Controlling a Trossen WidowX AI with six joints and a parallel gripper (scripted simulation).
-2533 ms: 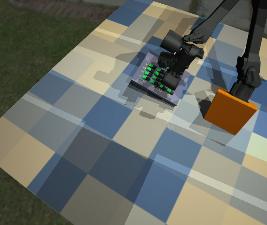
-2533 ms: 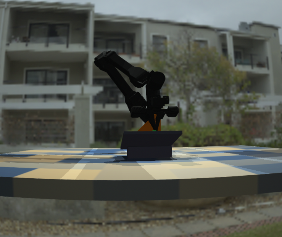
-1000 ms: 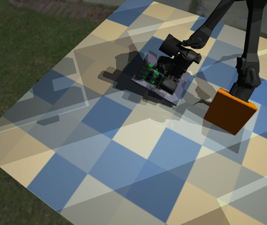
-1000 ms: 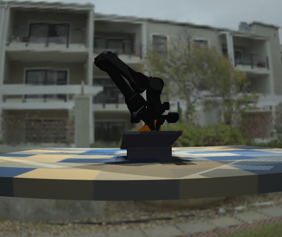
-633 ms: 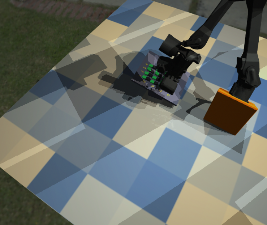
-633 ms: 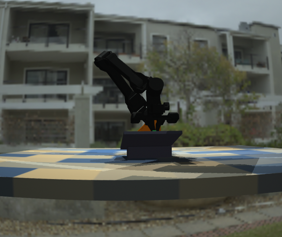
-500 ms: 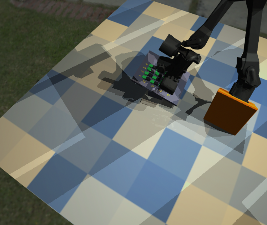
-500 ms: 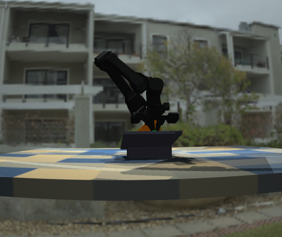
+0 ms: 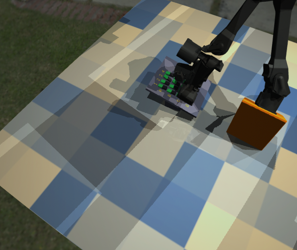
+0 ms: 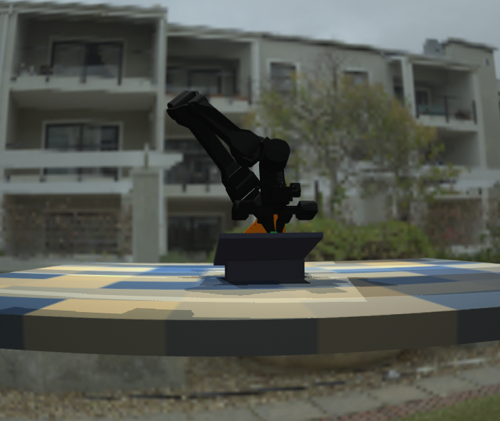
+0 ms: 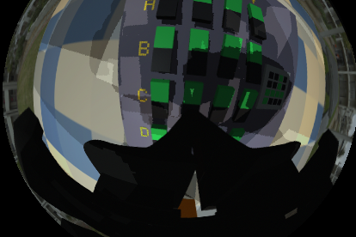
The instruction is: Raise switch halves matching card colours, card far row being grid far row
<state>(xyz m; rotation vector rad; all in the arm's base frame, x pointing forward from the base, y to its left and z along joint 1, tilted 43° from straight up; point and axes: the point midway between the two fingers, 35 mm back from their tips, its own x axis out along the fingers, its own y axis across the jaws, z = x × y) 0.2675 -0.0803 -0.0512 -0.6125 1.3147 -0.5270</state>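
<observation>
The tabletop [image 9: 27, 161] [image 10: 231, 337] [image 11: 73, 81], patterned in blue and tan squares, extended beyond the left edge of the panel [image 9: 201, 101] [image 10: 268, 248] [image 11: 129, 125]. The panel stood tilted on a dark stand [image 10: 264, 271] and carried the switches in rows A to D and columns 1 to 4.

In the wrist view, column 1 came first. Switches A1 [image 11: 168, 3], B1 [image 11: 163, 49] and C1 [image 11: 160, 94] each showed a green half and a dark half; at D1 [image 11: 159, 132], the green half was visible and the rest was partly covered.

In column 2, A2 [image 11: 202, 5] and B2 [image 11: 198, 48] were in view. The claw [image 9: 181, 89] [image 10: 273, 229] [image 11: 191, 115] was clenched, with nothing in its grip, and its tips pointed down at the nearer part of C2 [image 11: 193, 93] (contact could not be confirmed). D2 was hidden behind it.

Columns 3 and 4 followed, partly in shadow, with row D largely covered. The raised ends could not be read reliably there.

The card [image 11: 263, 100] was mounted on the panel to the right of column 4. It bore green and dark squares, too small to read dependably.

In the top view, the arm [image 9: 281, 33] [image 10: 245, 147] rose to the right of the panel from an orange base [image 9: 255, 128] [image 10: 256, 227], which stood apart from the panel.
</observation>
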